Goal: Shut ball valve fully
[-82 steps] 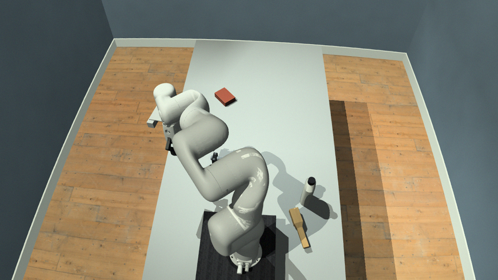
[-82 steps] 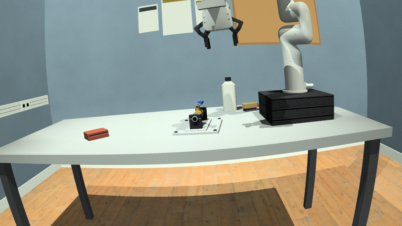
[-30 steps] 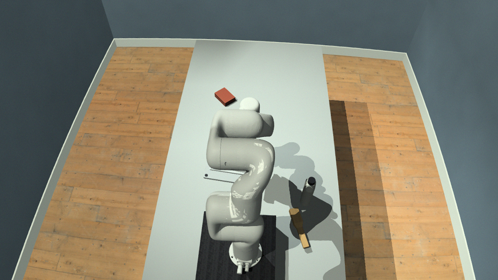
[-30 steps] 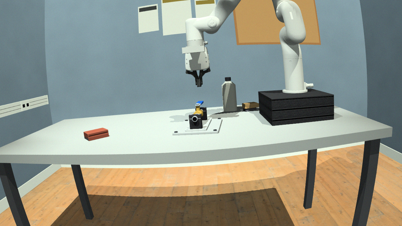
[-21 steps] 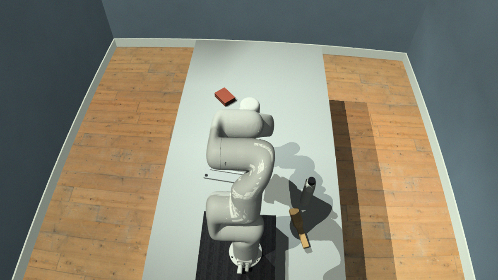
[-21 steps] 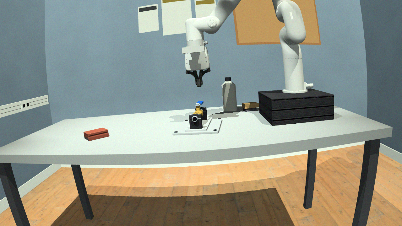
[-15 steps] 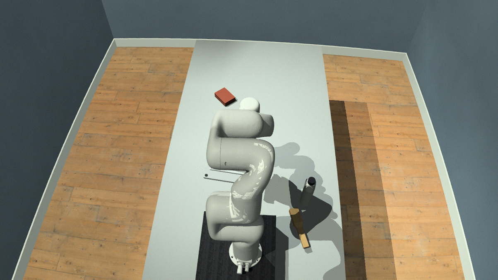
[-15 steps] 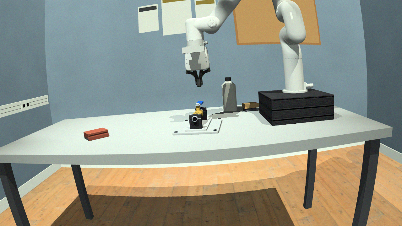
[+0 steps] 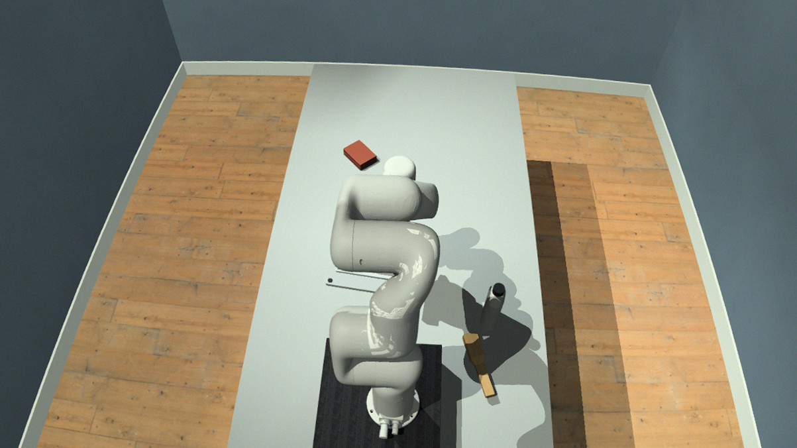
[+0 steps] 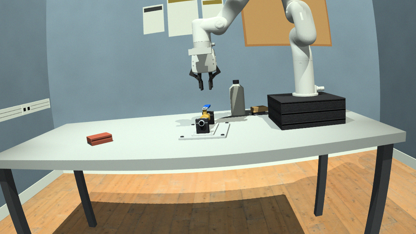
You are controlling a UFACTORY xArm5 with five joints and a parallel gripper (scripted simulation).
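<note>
The ball valve [image 10: 204,120] has a brass body in black clamps on a pale base plate [image 10: 205,132] at the table's middle. Its blue handle [image 10: 206,106] sits on top. My gripper [image 10: 205,85] hangs well above the handle, pointing straight down, apart from it. Its fingers stand a small gap apart with nothing between them. In the overhead view my arm hides the valve and the gripper; only an edge of the plate [image 9: 347,281] shows.
A red block [image 10: 99,138] lies far left of the valve, and it shows in the overhead view [image 9: 359,154]. A grey bottle [image 10: 237,98] and a wooden brush [image 10: 258,109] stand behind the valve, beside my black pedestal [image 10: 306,110].
</note>
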